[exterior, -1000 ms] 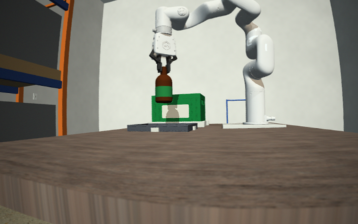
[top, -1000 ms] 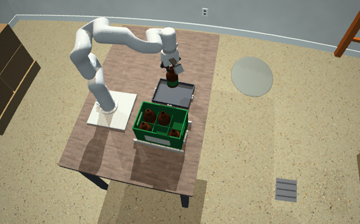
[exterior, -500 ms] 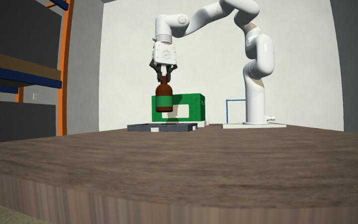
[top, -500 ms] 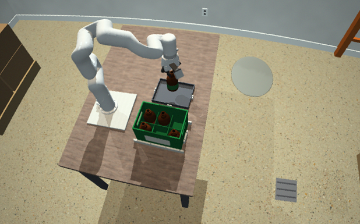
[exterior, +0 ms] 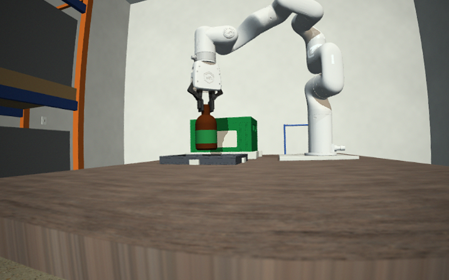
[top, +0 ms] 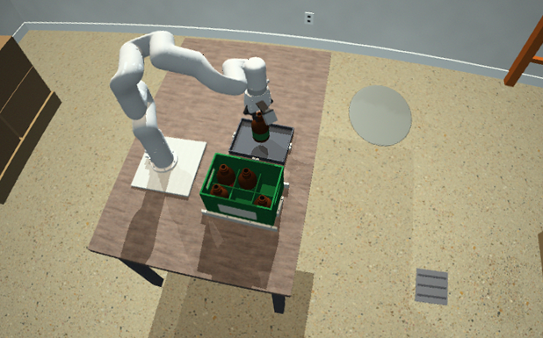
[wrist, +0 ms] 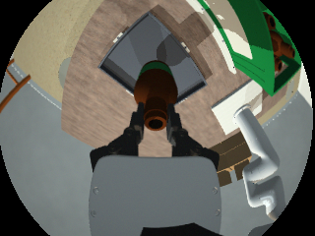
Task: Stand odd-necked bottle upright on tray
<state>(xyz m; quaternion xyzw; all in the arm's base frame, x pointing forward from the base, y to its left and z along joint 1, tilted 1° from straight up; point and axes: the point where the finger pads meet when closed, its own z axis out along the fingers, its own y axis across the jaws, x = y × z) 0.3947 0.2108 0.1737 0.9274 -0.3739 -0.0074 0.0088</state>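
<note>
My gripper (exterior: pixel 206 107) (wrist: pixel 156 110) is shut on the neck of a brown bottle (top: pixel 260 128) (exterior: pixel 206 125) (wrist: pixel 156 90) with a green label. The bottle hangs upright a little above the dark grey tray (top: pixel 238 154) (exterior: pixel 174 160) (wrist: pixel 148 22), within its rim as seen from above. The green crate (top: pixel 238 207) (exterior: pixel 248 132) (wrist: pixel 256 76) stands level beside the tray. In it stand a bottle (top: pixel 225 176), a second bottle (top: pixel 247 179), a third bottle (top: pixel 218 191) and a fourth bottle (top: pixel 262 201). The crate's other two compartments hold no bottle. Neck differences are too small to tell.
White locating strips (top: pixel 239 219) lie along the crate's base, and small white blocks (exterior: pixel 194 162) sit at the tray's edges. The white base plate (top: pixel 191 169) (exterior: pixel 284 157) of the arm lies on the wooden table (top: pixel 166 234) (exterior: pixel 229 209) beside the crate and tray.
</note>
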